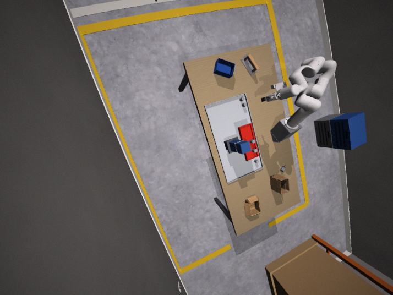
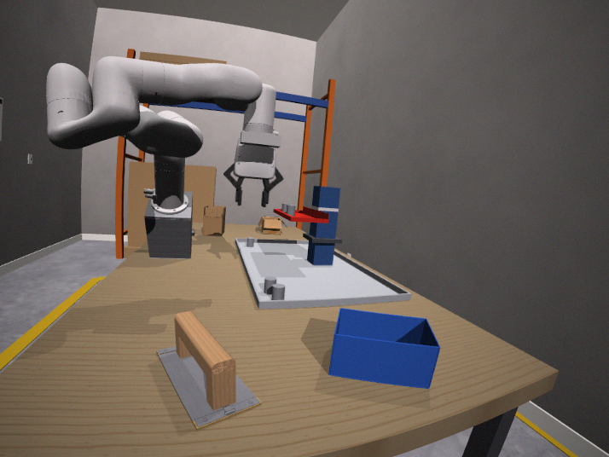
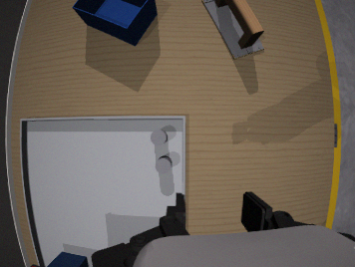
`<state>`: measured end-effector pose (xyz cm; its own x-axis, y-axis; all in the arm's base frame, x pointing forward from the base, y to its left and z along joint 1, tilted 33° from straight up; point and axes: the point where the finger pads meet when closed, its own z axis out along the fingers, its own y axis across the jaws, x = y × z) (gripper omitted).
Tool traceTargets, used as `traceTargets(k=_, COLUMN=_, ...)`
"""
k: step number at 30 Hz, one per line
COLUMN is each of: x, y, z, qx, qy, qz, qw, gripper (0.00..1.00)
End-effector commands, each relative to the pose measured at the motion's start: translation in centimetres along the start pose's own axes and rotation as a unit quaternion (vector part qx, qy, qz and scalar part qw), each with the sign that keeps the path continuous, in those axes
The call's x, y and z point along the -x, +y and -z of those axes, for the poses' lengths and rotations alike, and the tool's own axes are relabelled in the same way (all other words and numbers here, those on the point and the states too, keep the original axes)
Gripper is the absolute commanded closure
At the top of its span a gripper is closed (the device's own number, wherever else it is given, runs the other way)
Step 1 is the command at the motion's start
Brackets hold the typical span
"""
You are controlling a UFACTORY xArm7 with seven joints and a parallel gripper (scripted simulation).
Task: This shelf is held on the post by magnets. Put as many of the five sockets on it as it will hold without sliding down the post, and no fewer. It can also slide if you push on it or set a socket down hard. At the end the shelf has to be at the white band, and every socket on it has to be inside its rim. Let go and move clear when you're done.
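Note:
The red shelf (image 2: 300,214) sits on the blue post (image 2: 324,223) about level with the white band (image 2: 325,209); it also shows from above (image 1: 248,137). Two grey sockets (image 2: 287,208) stand on the shelf. One socket (image 2: 250,241) stands on the grey mat at its far end. Two more sockets (image 2: 274,287) stand at the mat's near corner, and also show in the wrist view (image 3: 165,150). My gripper (image 2: 251,197) hangs high over the wooden table beside the mat, partly open and empty; the wrist view shows its fingers apart with nothing between them.
A blue bin (image 2: 383,346) and a wooden handle on a metal plate (image 2: 204,361) stand at the near end of the table. Two cardboard boxes (image 1: 279,183) (image 1: 252,205) stand at the far end. The robot base (image 2: 168,231) is left of the mat.

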<state>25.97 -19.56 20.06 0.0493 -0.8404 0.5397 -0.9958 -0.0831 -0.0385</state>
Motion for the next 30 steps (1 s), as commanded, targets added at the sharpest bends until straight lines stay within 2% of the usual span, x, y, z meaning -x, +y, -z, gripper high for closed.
traceTargets(k=1, x=-0.1, y=-1.3, z=-2.5, qx=-0.001, qy=0.001, qz=0.000, qw=1.000, gripper=0.39)
traceTargets(k=8, x=-0.1, y=-4.0, z=-8.2, qx=-0.001, qy=0.001, qz=0.000, qw=1.000, gripper=0.39)
traceTargets(k=10, x=-0.1, y=-4.0, z=-8.2, qx=-0.001, qy=0.001, qz=0.000, qw=1.000, gripper=0.39)
traceTargets(k=16, x=-0.1, y=-5.7, z=-11.8, qx=-0.001, qy=0.001, qz=0.000, qw=1.000, gripper=0.39)
traceTargets(k=20, x=-0.1, y=-6.2, z=-12.7, qx=-0.001, qy=0.001, qz=0.000, qw=1.000, gripper=0.39)
traceTargets(k=30, x=-0.1, y=-6.2, z=-12.8, qx=-0.001, qy=0.001, qz=0.000, qw=1.000, gripper=0.39)
